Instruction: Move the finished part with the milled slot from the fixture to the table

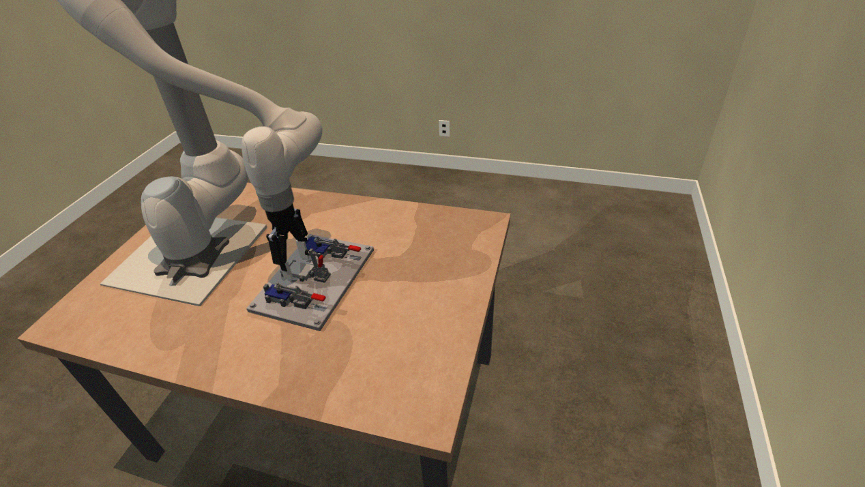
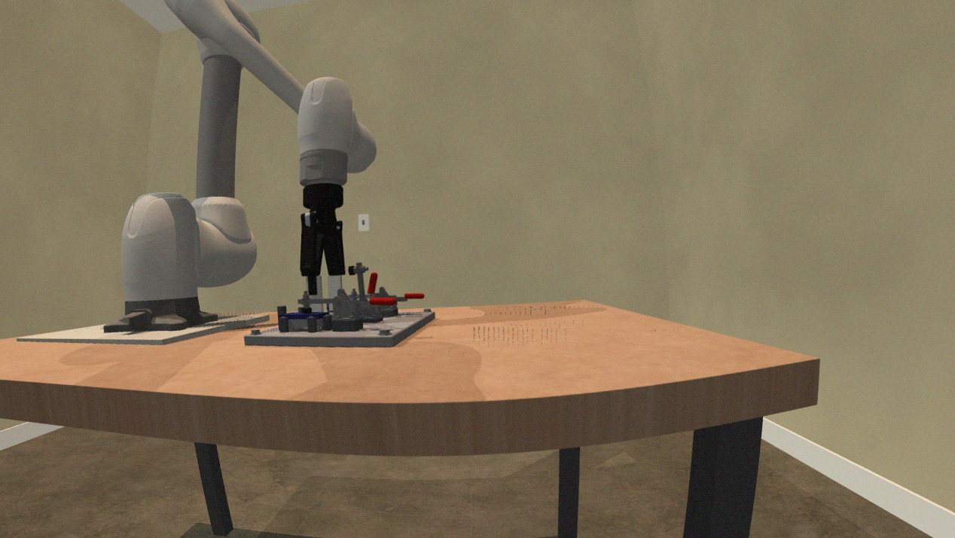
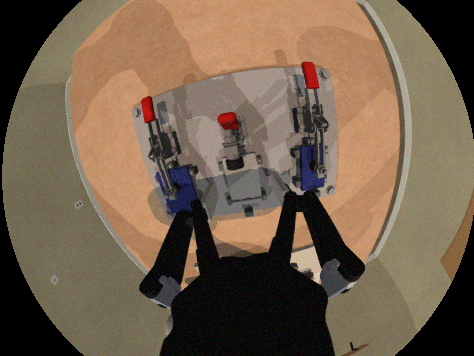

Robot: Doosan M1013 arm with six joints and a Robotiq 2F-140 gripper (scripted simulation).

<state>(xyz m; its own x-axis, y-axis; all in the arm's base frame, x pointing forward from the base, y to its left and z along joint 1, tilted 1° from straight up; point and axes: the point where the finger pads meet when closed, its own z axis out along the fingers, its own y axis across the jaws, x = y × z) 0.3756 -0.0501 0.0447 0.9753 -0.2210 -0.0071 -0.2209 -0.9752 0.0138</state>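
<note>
A grey fixture plate (image 1: 349, 273) (image 2: 403, 326) (image 3: 266, 90) lies on the table and carries three nests in a row. The finished grey part (image 1: 295, 264) (image 3: 246, 186) sits in the middle nest, and its clamp handle (image 1: 320, 260) (image 2: 372, 282) (image 3: 227, 120) stands upright. Two blue blanks (image 1: 314, 243) (image 1: 276, 293) (image 3: 179, 186) (image 3: 308, 166) lie in the outer nests under clamps with flat red handles (image 1: 354, 247) (image 1: 318, 297). My gripper (image 1: 291, 260) (image 2: 323, 285) (image 3: 243, 184) is open and points straight down. It hangs low over the grey part with a finger on either side and holds nothing.
The robot base stands on a pale mat (image 1: 136, 277) (image 2: 73, 343) at the table's back left, close to the fixture. The wooden table top (image 1: 399, 314) (image 2: 568, 347) stretches to the right and front of the fixture.
</note>
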